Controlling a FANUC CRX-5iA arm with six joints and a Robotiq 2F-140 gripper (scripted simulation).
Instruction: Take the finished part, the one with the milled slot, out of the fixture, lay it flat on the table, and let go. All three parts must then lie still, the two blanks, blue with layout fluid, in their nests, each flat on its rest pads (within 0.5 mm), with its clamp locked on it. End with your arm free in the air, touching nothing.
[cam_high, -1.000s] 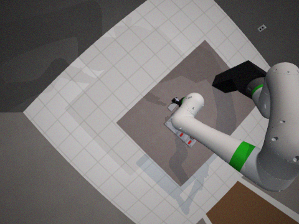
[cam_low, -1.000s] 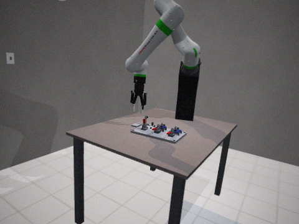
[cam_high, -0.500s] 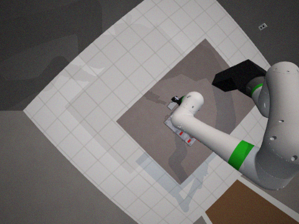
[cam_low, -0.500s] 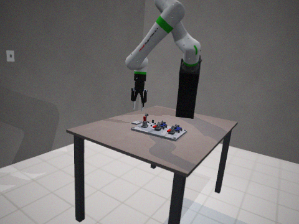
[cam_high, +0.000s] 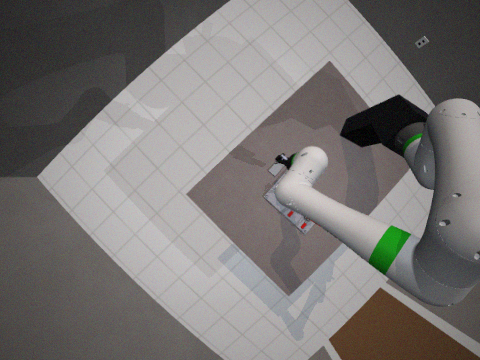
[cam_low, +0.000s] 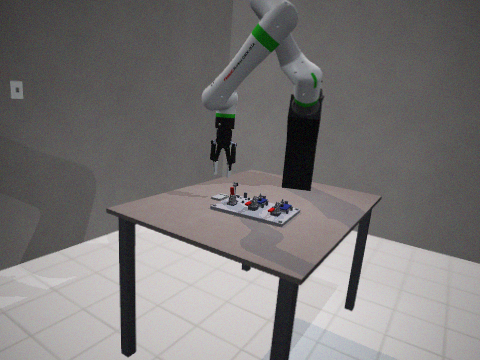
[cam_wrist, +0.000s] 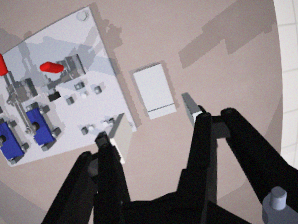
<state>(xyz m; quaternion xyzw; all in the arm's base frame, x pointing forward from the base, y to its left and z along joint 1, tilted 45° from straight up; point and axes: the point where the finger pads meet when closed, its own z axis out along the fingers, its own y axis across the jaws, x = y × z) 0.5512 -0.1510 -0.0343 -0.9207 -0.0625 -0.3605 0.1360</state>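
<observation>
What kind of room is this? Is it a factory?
Probably a small machining work cell or test room. A white robot arm on a black pedestal hangs its gripper over a table holding a metal fixture plate with clamped blue blanks.

A brown worktop on black legs carries a pale fixture plate near its middle, with the slotted grey finished part lying flat just beside the plate.

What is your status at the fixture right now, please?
Gripper open, empty, above table. Finished part flat on table beside fixture. Blue blanks in nests. Nothing obstructing.
</observation>
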